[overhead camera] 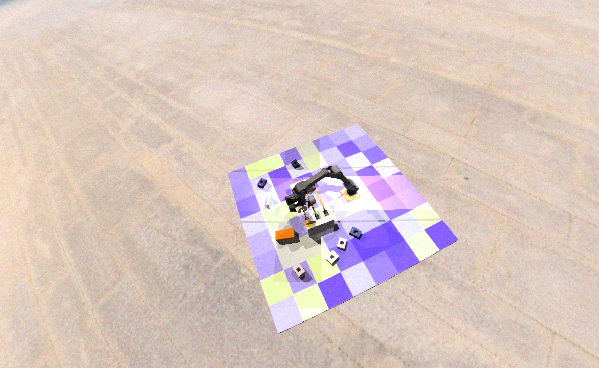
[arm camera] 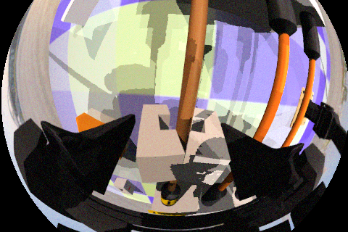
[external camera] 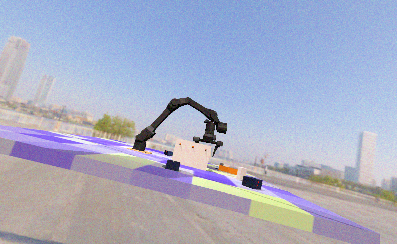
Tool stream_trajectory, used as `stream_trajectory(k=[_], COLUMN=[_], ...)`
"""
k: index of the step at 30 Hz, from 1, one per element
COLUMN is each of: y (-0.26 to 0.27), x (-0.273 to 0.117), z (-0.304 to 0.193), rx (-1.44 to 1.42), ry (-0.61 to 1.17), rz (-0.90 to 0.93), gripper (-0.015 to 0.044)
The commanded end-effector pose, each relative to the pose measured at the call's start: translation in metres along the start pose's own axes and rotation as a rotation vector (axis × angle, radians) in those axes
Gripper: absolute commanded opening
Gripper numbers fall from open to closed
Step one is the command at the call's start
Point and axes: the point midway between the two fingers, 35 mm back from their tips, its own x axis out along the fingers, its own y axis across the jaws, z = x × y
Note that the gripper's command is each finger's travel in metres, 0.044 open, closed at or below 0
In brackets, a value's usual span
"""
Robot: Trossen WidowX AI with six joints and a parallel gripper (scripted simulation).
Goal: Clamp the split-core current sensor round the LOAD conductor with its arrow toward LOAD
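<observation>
Gripper: the black two-fingered gripper (overhead camera: pixel 302 205) (external camera: pixel 205 150) (arm camera: pixel 178 123) was spread wide, released.
Sensor: the beige, blocky split-core sensor (overhead camera: pixel 298 209) (arm camera: pixel 159 145) sat between the fingers, its halves on either side of the copper-brown, rod-like conductor (arm camera: pixel 196 54).
Latch: could not be told.

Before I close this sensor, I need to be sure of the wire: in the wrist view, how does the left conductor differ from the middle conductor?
The left conductor runs between the halves of the pale split-core sensor; the middle conductor runs outside it.
The left conductor's lower sleeve has a yellow band; the middle conductor's shows none.
The left conductor looks browner, the middle conductor brighter orange.
Both have black upper sleeves.
</observation>
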Motion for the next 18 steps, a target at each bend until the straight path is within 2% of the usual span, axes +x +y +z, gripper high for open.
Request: stream_trajectory(k=[1, 3, 18], y=[-0.0004, -0.0001, -0.0001], x=[0.0056, 0.0014, 0.0014], z=[-0.0006, 0.0, 0.0], rx=[-0.007, 0.0, 0.0], ry=[0.004, 0.0, 0.0], rz=[-0.002, 0.0, 0.0], gripper=[0.044, 0.0387, 0.0287])
